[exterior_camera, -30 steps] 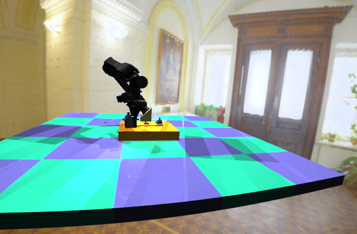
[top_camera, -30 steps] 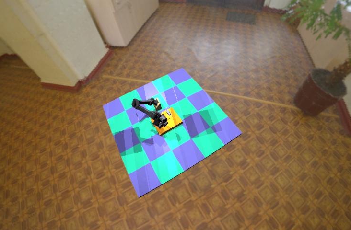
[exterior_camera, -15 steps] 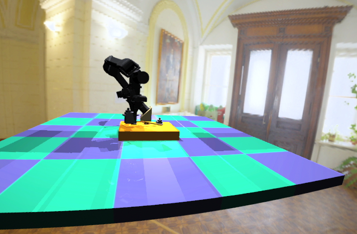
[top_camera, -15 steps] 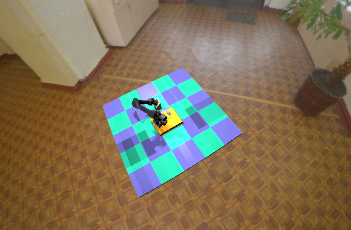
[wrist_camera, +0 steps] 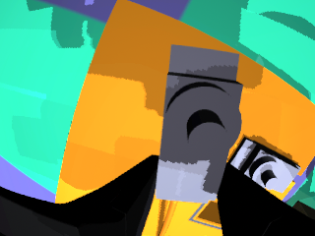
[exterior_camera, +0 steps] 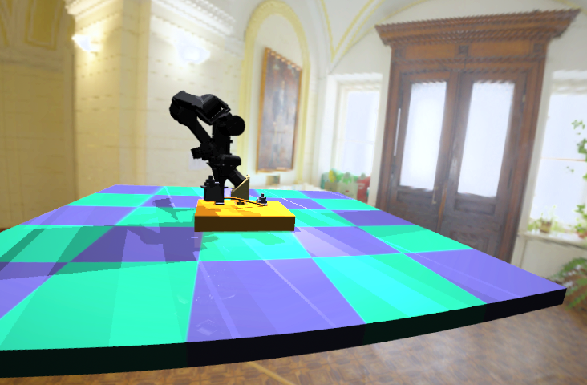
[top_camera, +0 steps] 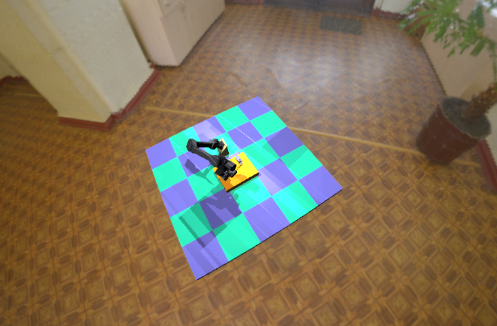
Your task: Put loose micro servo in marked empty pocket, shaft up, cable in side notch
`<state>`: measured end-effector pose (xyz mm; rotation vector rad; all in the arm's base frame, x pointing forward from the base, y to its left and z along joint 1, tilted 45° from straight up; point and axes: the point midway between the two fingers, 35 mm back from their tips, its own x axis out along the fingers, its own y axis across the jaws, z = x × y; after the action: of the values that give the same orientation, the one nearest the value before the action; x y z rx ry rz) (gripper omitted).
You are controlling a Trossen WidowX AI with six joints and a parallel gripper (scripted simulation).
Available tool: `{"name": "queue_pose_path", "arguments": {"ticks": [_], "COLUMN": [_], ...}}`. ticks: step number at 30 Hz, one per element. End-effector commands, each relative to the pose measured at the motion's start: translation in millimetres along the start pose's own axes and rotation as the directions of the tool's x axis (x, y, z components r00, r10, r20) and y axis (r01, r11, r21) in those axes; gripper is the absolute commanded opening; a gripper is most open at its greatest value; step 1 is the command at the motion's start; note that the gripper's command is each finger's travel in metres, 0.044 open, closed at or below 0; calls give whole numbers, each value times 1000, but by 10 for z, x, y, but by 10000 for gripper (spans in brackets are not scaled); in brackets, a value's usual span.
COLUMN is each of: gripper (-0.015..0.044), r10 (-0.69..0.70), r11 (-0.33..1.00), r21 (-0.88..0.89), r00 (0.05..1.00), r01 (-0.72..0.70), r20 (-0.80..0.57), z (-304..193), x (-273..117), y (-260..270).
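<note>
The loose micro servo (wrist_camera: 199, 133) (exterior_camera: 212, 191) is grey in the wrist view, upright with its round output shaft end facing up. My gripper (wrist_camera: 189, 167) is shut on it, with one black finger on each side near its lower end in that view. In the exterior view the servo appears just above the orange deck (wrist_camera: 108, 108) (exterior_camera: 244, 223) (top_camera: 250, 169). Its thin cable (wrist_camera: 166, 216) runs down past the fingers in the wrist view. The marked pocket (wrist_camera: 211, 213) lies empty below the servo in that view, partly hidden by the right finger. The gripper hides the servo in the top view.
A second servo (wrist_camera: 270, 173) (exterior_camera: 261, 201) (top_camera: 237, 158) sits in the deck beside the pocket. A tan upright plate (exterior_camera: 240, 188) (top_camera: 223, 147) stands behind the deck. The deck rests on a green and purple checkered table top (top_camera: 295, 200) (exterior_camera: 276, 294).
</note>
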<state>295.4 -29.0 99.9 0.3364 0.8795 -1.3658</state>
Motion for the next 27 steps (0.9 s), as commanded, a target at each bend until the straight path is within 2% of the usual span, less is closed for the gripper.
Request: {"name": "queue_pose_path", "arguments": {"ticks": [1,11,17,27], "gripper": [0,0,0,0], "r10": [6,7,7,7], "r11": [1000,1000,1000,960], "r21": [3,4,-2,-279], "r00": [1000,1000,1000,1000], "r01": [-6,-7,-7,-9], "r20": [-3,-6,-6,-6], "z": [-118,-729,-771,-771], "x": [-19,-25,-25,-25], "y": [33,247,260,260]}}
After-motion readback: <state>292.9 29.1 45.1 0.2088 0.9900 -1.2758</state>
